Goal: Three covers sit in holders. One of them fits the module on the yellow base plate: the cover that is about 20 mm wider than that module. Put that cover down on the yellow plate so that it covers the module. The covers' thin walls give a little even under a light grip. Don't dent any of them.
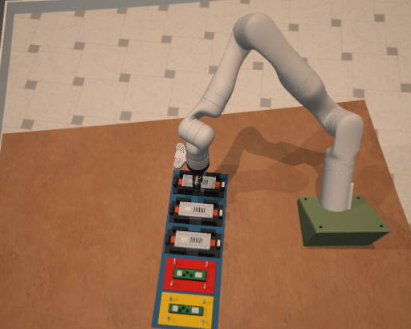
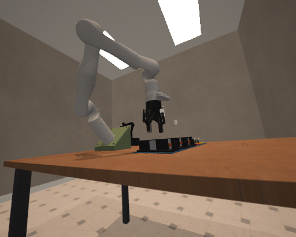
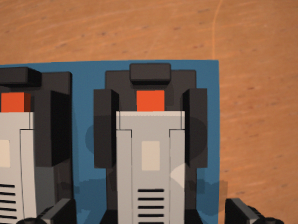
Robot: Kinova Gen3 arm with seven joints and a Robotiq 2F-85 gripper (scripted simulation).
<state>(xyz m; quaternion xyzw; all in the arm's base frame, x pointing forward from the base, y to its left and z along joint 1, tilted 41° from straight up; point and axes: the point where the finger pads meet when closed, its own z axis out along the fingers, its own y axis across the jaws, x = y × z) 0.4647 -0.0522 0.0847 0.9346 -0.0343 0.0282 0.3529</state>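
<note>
Overhead, the arm's wrist (image 1: 197, 160) hides the wide-open, empty pincer (image 2: 154, 129) above the end cover (image 3: 150, 165).

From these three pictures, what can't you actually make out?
- Top view: the arm's wrist hides the middle of the farthest cover.
- Exterior view: yellow plate is a sliver; module unseen.
- Wrist view: the lower edge cuts off both covers; only finger tips show.
- Cover widths: too small to compare.

Pale grey covers (image 1: 196, 209) with black vent stripes in black holders (image 1: 175, 220), orange tabs (image 3: 150, 99), blue mat (image 1: 163, 277), red plate (image 1: 209, 265), yellow plate (image 1: 165, 298), green modules (image 1: 189, 274).
</note>
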